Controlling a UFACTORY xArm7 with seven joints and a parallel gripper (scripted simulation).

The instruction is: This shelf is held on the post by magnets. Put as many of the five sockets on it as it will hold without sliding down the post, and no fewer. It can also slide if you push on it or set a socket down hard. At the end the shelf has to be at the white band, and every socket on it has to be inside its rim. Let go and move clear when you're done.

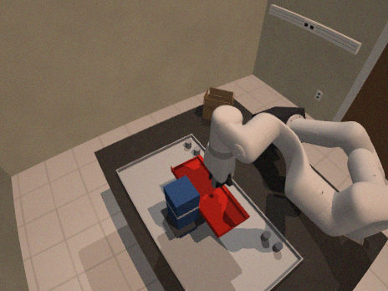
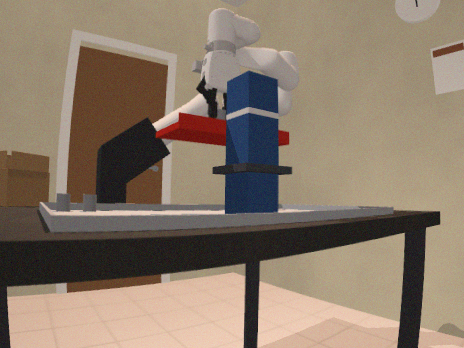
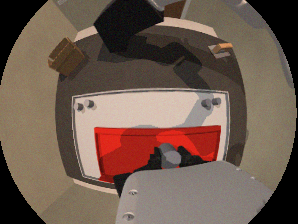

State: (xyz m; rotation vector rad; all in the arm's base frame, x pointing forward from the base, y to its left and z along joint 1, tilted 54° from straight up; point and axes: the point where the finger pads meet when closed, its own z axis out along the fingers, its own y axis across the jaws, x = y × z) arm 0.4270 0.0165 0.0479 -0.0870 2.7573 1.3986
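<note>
The red shelf (image 1: 188, 172) (image 2: 192, 131) (image 3: 117, 157) stands out behind the blue post (image 1: 182, 196) (image 2: 251, 150); no socket shows on it. The white band (image 2: 250, 111) circles the post; in the exterior view the shelf shows lower than the band, but its true height against it is hard to judge. My gripper (image 1: 221, 183) (image 2: 220, 110) (image 3: 167, 154) is shut on a grey socket (image 3: 171, 155), over the shelf and partly hidden by the post in the exterior view. Two sockets (image 1: 188, 145) (image 1: 196, 151) (image 2: 63, 202) (image 2: 90, 202) (image 3: 80, 106) (image 3: 90, 104) stand at one end, two (image 1: 265, 236) (image 1: 278, 247) (image 3: 206, 103) (image 3: 216, 101) at the other.
A light tray (image 1: 142, 180) (image 2: 150, 222) (image 3: 125, 112) lies under the post and the four standing sockets. A dark collar (image 2: 217, 170) surrounds the post below the shelf. A cardboard box (image 1: 218, 104) (image 2: 25, 185) (image 3: 67, 57) stands outside the tray.
</note>
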